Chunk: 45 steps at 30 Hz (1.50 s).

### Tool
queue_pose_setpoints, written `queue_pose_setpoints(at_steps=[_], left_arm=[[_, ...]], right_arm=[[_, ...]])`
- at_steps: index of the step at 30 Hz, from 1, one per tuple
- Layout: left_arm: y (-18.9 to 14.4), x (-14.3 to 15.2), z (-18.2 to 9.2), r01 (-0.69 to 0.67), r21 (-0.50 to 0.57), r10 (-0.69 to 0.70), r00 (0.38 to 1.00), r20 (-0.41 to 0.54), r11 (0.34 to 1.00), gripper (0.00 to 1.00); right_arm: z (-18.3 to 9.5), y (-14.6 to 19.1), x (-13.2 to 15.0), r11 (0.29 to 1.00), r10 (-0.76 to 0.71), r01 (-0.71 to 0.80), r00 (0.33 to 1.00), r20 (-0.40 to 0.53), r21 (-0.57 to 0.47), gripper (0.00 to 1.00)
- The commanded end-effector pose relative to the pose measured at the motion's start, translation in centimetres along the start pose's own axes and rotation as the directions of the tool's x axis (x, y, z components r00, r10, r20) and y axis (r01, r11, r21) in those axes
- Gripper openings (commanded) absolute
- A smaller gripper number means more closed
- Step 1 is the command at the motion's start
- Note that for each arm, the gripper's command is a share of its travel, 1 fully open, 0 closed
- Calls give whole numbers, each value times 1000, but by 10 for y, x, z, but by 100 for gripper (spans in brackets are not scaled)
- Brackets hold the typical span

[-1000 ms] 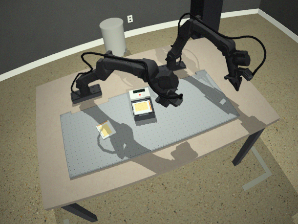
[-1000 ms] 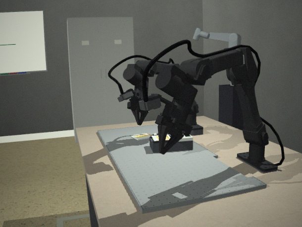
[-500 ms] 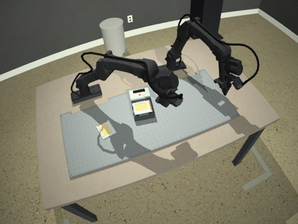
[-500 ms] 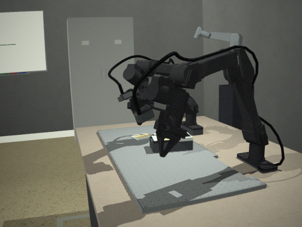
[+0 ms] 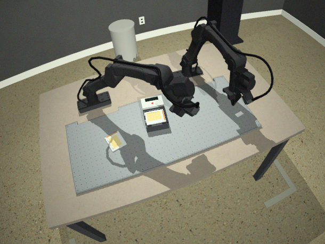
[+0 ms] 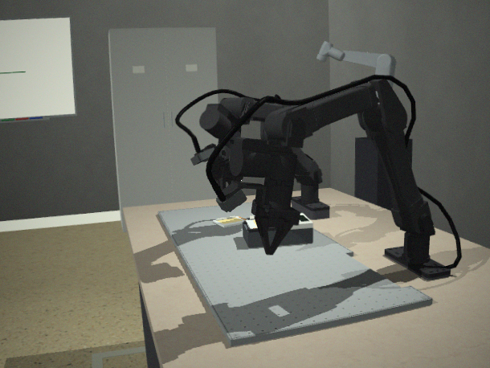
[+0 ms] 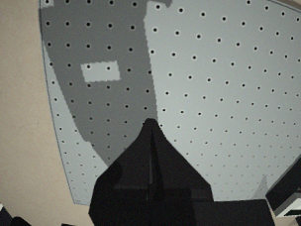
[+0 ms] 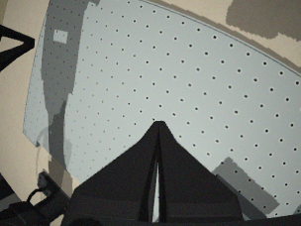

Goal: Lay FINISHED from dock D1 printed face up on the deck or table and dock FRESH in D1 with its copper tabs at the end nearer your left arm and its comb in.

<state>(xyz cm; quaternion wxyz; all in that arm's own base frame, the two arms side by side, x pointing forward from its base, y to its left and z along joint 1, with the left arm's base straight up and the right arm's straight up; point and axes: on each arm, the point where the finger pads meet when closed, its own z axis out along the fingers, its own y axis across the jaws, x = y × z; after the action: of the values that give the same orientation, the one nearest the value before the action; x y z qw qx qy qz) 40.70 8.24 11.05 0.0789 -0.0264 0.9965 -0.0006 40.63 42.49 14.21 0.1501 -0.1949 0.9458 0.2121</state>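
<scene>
Top view, 12 at picture top: one cassette (image 5: 155, 116) in dock D1 (image 5: 157, 128) (image 6: 284, 239), copper edge at 3 o'clock; other cassette (image 5: 115, 141) (image 6: 228, 222) on deck (image 5: 93, 170) (image 6: 257, 273) at 8 o'clock from dock. Can't tell which is FRESH. Left gripper (image 5: 233, 103) (image 6: 270, 253) (image 7: 150, 120) and right gripper (image 5: 181, 111) (image 8: 158, 128): both toward 3 o'clock, fingers together, nothing held.

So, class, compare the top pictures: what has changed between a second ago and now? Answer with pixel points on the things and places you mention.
The left gripper (image 5: 233, 103) (image 6: 270, 252) (image 7: 150, 124) (image 8: 34, 43) moved inward, toward the dock (image 5: 158, 129) (image 6: 302, 238) (image 7: 292, 206). Nothing was taken hold of or let go. The right arm (image 5: 138, 73), dock and both cassettes (image 5: 155, 116) (image 5: 117, 141) stayed.
</scene>
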Motion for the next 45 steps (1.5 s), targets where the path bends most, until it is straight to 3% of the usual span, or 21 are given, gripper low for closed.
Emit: queue_pose_setpoints(at_steps=[1,8,12,19,45], left_arm=[[-9,4,-14,-6,-8,5,1000,-10,1000,0],[-31,23,-7,-19,-3,19,998,-52,1000,0],[-45,38,-5,-53,3,53,986,-157,999,0],[-56,55,-6,-20,-2,19,987,-157,1000,0],[-17,128,-93,-11,-4,10,988,-157,1000,0]], right_arm=[[-6,3,-3,1000,-3,3,1000,15,-7,0],[-6,3,-3,1000,-3,3,1000,15,-7,0],[-6,3,-3,1000,-3,3,1000,15,-7,0],[-6,3,-3,1000,-3,3,1000,15,-7,0],[-6,3,-3,1000,-3,3,1000,15,-7,0]])
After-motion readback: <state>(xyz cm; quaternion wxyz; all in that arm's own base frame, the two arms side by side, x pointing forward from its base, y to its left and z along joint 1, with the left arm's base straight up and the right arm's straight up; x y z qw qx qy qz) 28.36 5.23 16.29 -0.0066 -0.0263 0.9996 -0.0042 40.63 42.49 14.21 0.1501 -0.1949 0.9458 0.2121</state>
